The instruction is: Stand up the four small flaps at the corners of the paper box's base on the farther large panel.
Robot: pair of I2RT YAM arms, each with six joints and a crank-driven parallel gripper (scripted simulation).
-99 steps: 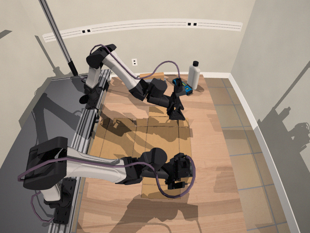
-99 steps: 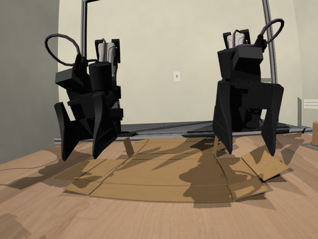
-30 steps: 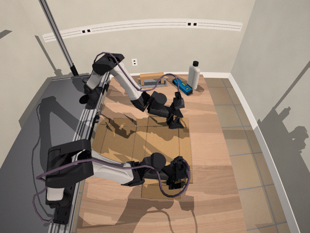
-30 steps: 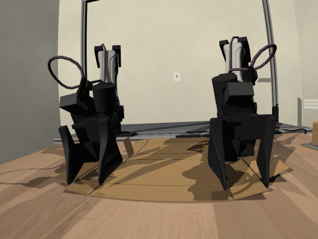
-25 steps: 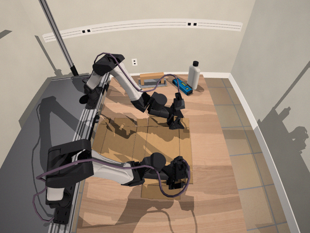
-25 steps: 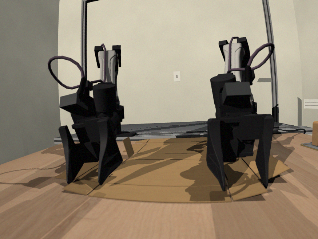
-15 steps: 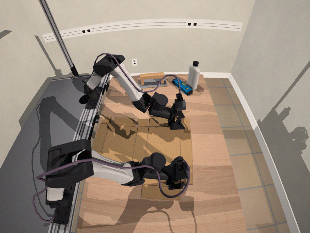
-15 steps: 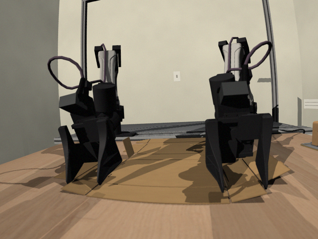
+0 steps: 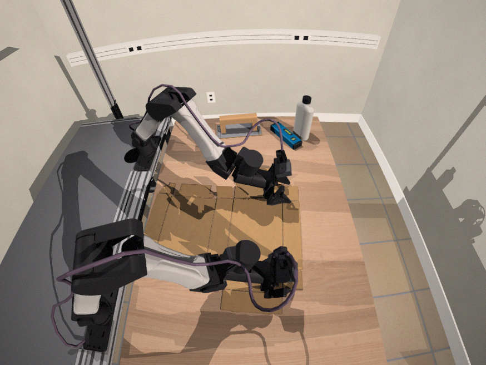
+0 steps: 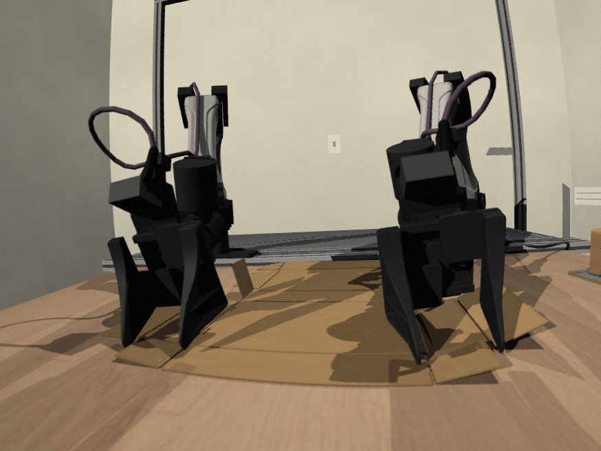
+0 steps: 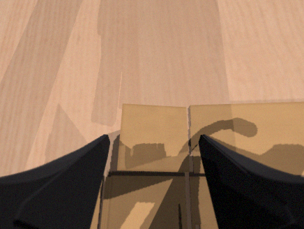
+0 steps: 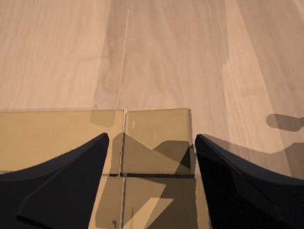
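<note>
- Paper box (image 9: 257,223) (image 10: 271,364) (image 11: 244,109) (image 12: 63,139) lies unfolded on the desk (image 9: 333,282) (image 10: 291,412) (image 11: 261,52) (image 12: 167,52), in front of both arms, its outer edge lit well enough for you to follow the creases.
- Your left jaws (image 9: 289,192) (image 10: 460,355) are spread and empty, tips on either side of the left outer corner flap (image 9: 293,191) (image 10: 465,363) (image 11: 153,122), probably to line up for a pinch.
- Your right jaws (image 9: 285,283) (image 10: 155,345) are spread too, pinching nothing; they straddle the right outer corner flap (image 9: 299,280) (image 10: 145,351) (image 12: 158,126), likely for the same reason.
- Both outer flaps still want raising. One flap (image 10: 242,277) stands steeply further in, on the right arm's side; you cannot tell how the left inner one sits.
- Fold each flap well past upright, I'd judge, since it springs back a long way.
- Watch the inner fingertips: dragging one across the panel could shift the sheet.
- The bottle (image 9: 303,119) and blue level (image 9: 286,135) sit aside, out of your way.
</note>
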